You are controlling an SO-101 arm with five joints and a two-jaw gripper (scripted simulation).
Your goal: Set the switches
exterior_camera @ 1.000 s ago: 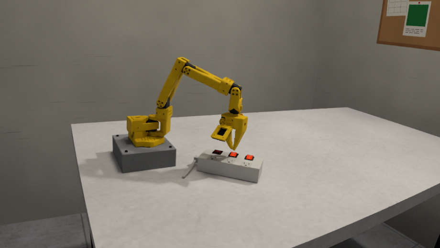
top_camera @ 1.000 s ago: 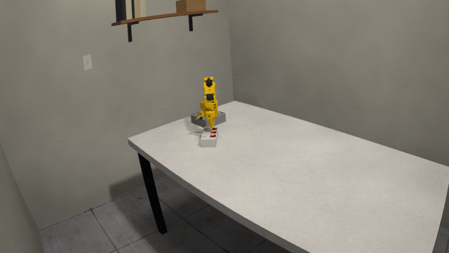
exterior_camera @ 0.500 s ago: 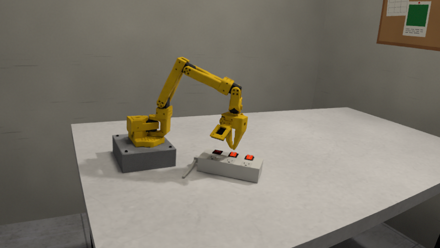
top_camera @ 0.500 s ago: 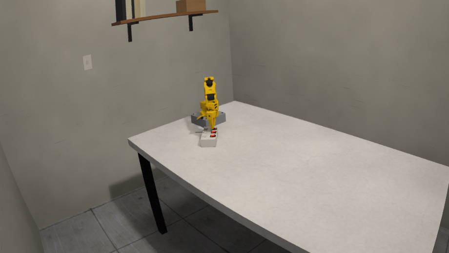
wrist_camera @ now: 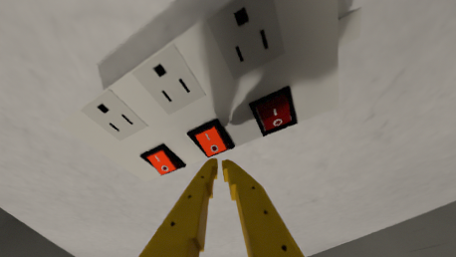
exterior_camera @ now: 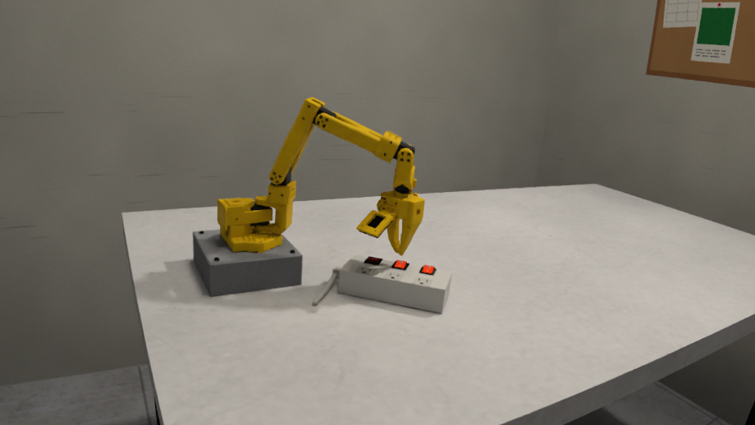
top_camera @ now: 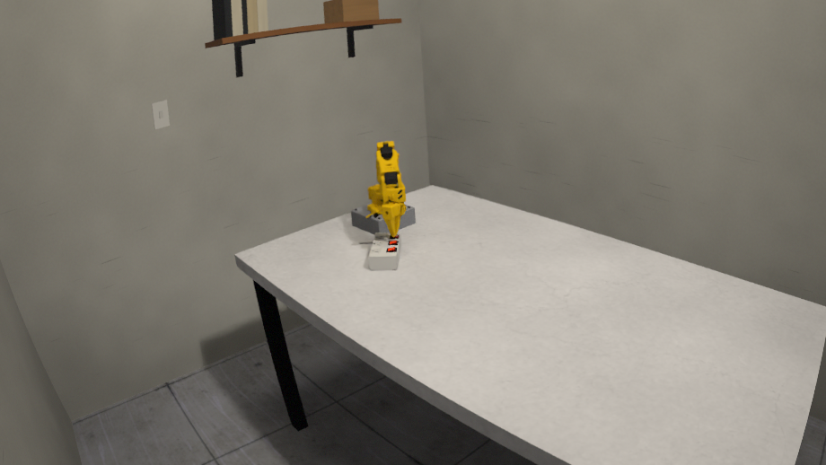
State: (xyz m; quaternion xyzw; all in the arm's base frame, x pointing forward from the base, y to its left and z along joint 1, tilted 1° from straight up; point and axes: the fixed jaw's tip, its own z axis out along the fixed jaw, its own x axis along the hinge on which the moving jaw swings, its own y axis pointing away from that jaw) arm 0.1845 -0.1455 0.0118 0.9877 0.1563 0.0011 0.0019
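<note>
The white power strip (exterior_camera: 393, 282) lies the right way up on the table, its grey cable (exterior_camera: 325, 289) at the end toward the arm's base. It has three rocker switches. The switch farthest from the cable (exterior_camera: 427, 269) glows bright red, and so does the middle switch (exterior_camera: 400, 264). The switch nearest the cable (exterior_camera: 372, 260) is dark. In the wrist view the same holds: two bright switches (wrist_camera: 162, 159) (wrist_camera: 210, 140) and one dark switch (wrist_camera: 273, 112). My gripper (exterior_camera: 400, 249) is shut and empty, hovering a little above the middle switch; its fingertips point at it.
The arm's grey base block (exterior_camera: 246, 262) stands to the left of the strip. The table's left edge (top_camera: 300, 300) is close to the strip in the top view. A wall shelf (top_camera: 300, 25) hangs high above.
</note>
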